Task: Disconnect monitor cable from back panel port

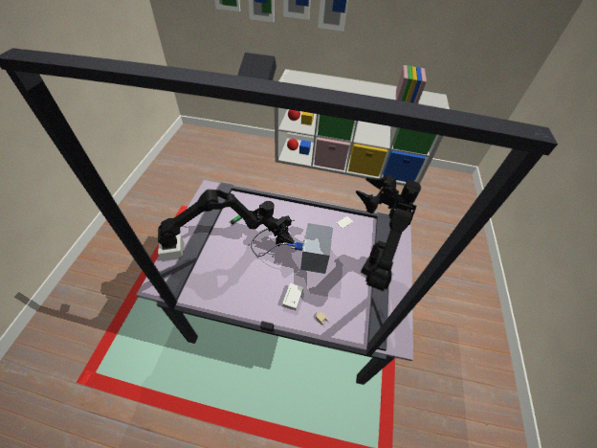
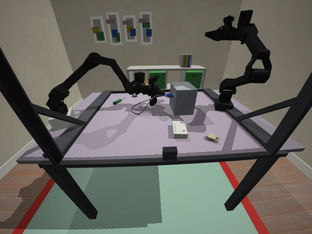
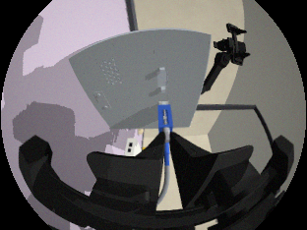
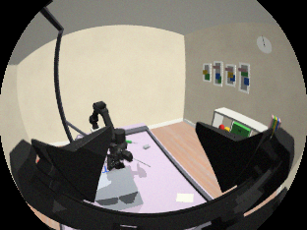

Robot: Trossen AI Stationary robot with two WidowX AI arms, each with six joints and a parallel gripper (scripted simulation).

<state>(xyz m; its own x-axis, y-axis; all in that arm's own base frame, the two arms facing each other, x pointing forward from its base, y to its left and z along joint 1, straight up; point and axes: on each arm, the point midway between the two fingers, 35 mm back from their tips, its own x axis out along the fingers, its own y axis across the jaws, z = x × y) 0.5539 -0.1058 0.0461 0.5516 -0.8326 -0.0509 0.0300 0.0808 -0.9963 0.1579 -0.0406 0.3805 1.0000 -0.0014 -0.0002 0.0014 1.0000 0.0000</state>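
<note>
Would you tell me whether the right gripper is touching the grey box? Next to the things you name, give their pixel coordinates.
Apart. The exterior view shows the right gripper (image 2: pixel 207 34) (image 4: pixel 154 128) high in the air, with wall visible between it and the grey box (image 2: pixel 183 100) (image 4: pixel 117 183).
</note>
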